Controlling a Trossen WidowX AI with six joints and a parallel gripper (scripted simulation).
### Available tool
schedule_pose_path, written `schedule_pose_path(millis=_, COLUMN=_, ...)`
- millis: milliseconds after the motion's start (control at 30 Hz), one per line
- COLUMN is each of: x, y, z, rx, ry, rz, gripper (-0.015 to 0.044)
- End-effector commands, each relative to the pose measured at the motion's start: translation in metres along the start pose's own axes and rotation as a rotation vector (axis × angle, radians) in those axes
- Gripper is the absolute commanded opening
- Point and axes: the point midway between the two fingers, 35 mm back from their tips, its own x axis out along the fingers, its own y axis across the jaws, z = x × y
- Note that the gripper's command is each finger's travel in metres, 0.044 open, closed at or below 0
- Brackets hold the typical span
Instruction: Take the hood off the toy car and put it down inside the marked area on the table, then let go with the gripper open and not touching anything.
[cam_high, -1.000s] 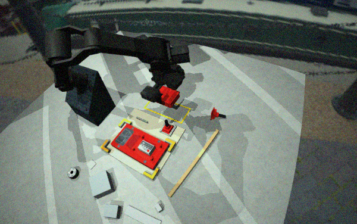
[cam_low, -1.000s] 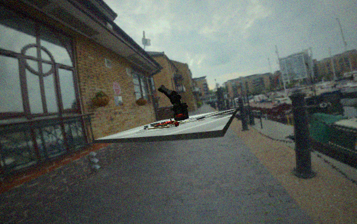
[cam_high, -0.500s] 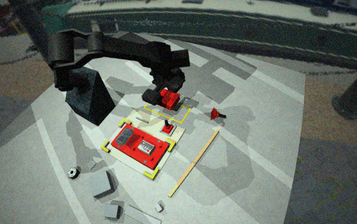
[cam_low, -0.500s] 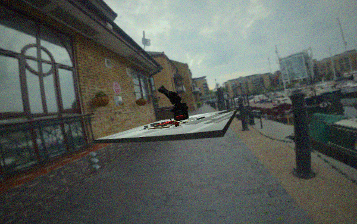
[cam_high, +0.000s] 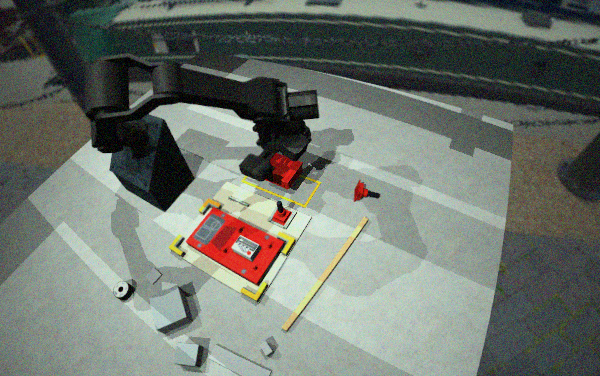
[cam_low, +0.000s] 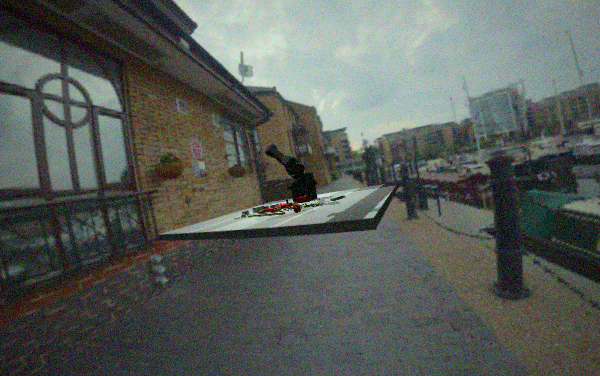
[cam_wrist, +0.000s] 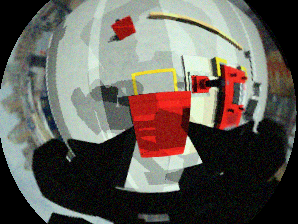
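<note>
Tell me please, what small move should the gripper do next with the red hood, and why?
Probably lower it a little further, then open. The gripper is shut on the red hood, which hangs over the near-arm edge of the yellow marked area. In the wrist view the hood seems to sit just in front of the outline, so a slight nudge inward may help.
</note>
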Motion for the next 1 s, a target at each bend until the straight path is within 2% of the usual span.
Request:
schedule_pose_path(millis=0, x=0.005, y=-0.001, z=-0.002, rx=-0.008, ry=0.000, rz=-0.006, gripper=0.0000)
schedule_pose_path(millis=967, x=0.022, y=-0.001, z=-0.003, rx=-0.008, ry=0.000, rz=-0.008, gripper=0.0000)
